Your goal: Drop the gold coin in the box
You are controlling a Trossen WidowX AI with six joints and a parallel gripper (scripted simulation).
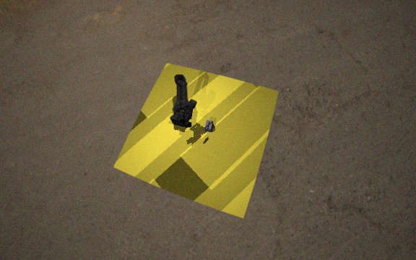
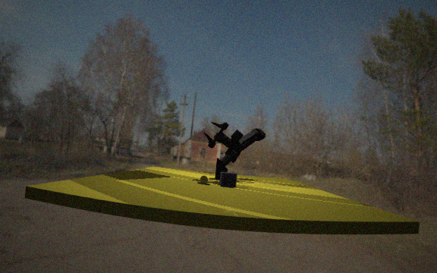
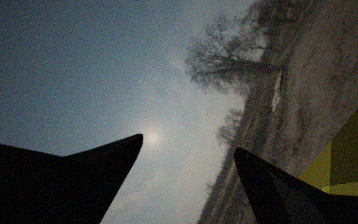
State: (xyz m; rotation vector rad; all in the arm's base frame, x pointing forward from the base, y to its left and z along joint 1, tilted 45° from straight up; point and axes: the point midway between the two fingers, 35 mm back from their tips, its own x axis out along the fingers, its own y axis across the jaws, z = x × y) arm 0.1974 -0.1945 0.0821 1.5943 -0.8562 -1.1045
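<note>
The gold coin [image 2: 203, 179] [image 1: 205, 140] stands on edge in its low dark holder on the yellow platform [image 1: 230, 155] [image 2: 135, 189]. The grey box [image 1: 209, 126] [image 2: 227, 179] stands just beside it, close to the foot of the black arm [image 1: 183, 102]. My gripper [image 2: 208, 128] [image 3: 188, 145] is open and empty. It is raised well above the platform and tilted upward, so the wrist view shows only sky between the two dark fingers. The coin and the box are out of the wrist view. The slot in the lid is too small to make out.
The yellow platform is a raised square slab with striped shading, lying on bare brown ground [image 1: 338, 180]; its corner shows in the wrist view [image 3: 355, 150]. Trees and a brick building stand far off in the background.
</note>
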